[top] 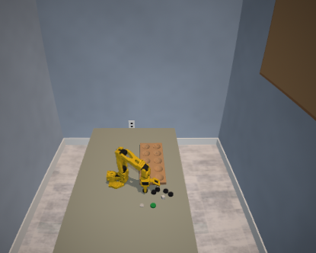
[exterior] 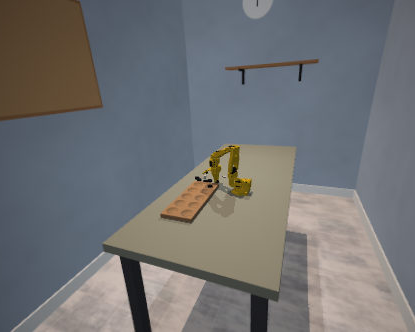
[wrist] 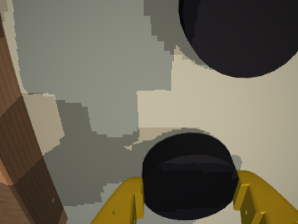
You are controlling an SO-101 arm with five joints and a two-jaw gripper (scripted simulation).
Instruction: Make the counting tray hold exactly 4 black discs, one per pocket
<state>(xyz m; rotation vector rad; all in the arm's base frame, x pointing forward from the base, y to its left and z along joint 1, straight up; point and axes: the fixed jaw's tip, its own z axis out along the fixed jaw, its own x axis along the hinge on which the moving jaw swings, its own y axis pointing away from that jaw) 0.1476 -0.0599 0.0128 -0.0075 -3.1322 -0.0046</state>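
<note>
The wooden counting tray (top: 154,161) lies on the table beside the arm; its pockets look empty. It also shows in the exterior view (exterior: 190,201) and at the left edge of the wrist view (wrist: 20,189). My gripper (top: 145,188) is low at the tray's near end, shut on a black disc (wrist: 189,175) between its yellow fingers. Another black disc (wrist: 242,16) lies just ahead in the wrist view. Several more black discs (top: 165,191) lie loose on the table near the gripper.
A green disc (top: 153,205) and two small white pieces (top: 142,205) (top: 163,196) lie on the table in front of the gripper. The arm's base (top: 116,179) stands left of the tray.
</note>
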